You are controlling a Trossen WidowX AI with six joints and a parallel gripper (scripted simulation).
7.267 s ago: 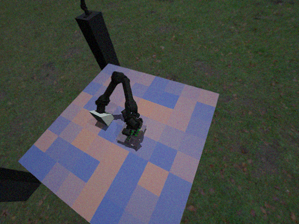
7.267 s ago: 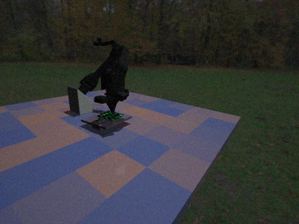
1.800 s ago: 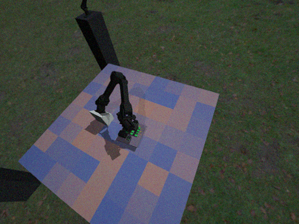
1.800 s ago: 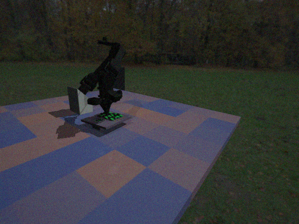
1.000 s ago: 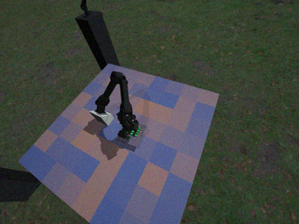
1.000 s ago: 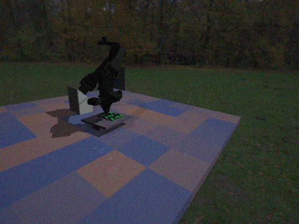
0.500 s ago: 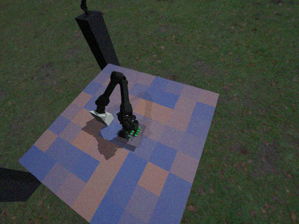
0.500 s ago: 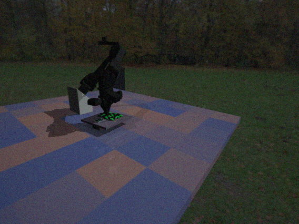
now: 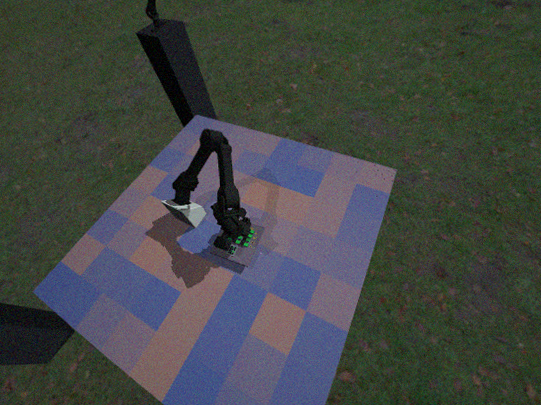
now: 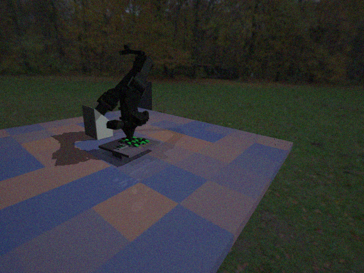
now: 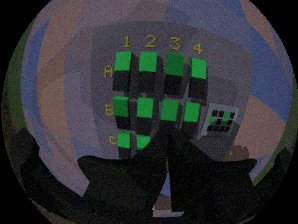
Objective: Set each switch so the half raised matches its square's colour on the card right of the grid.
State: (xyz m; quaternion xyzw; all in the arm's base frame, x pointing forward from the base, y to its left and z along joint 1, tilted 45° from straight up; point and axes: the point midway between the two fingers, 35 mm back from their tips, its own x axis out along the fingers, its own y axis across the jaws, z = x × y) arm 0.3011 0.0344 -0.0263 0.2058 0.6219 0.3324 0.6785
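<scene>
Gripper [image 9: 234,235] [image 10: 131,138] [image 11: 166,128]: closed, nothing between the fingers; tips low over the switch grid. Contact with a switch cannot be made out.
Panel [image 9: 241,258] [image 10: 128,152] [image 11: 231,60]: on the patchwork table [image 9: 286,319] [image 10: 138,205], under the gripper; its near part is covered in the wrist view.
Row A: A1 [image 11: 122,70], A2 [image 11: 147,70], A3 [image 11: 175,70] and A4 [image 11: 198,75] all visible; green of A3 darker than its neighbours.
Row B: B1 [image 11: 121,111], B2 [image 11: 145,112], B3 [image 11: 170,110], B4 [image 11: 191,112] visible; green of B1 darker; lower parts of B3 and B4 partly covered by the fingers.
Row C: C1 [image 11: 124,142] partly visible, C2 [image 11: 143,141] mostly cut off by the gripper; anything further along this row is hidden.
Card [image 9: 232,249] [image 10: 121,147] [image 11: 220,119]: on the panel, right of column 4; green and dark squares, too small and grainy for a sure reading of each.
Arm [image 9: 225,171] [image 10: 129,99]: bent high, wrist down over the panel; hides part of the grid in the top view.
Pale block [image 9: 189,212] [image 10: 102,126]: near the panel, beside the arm.
Light: dim, grainy; switch tilts unclear in the 2 outside views.
</scene>
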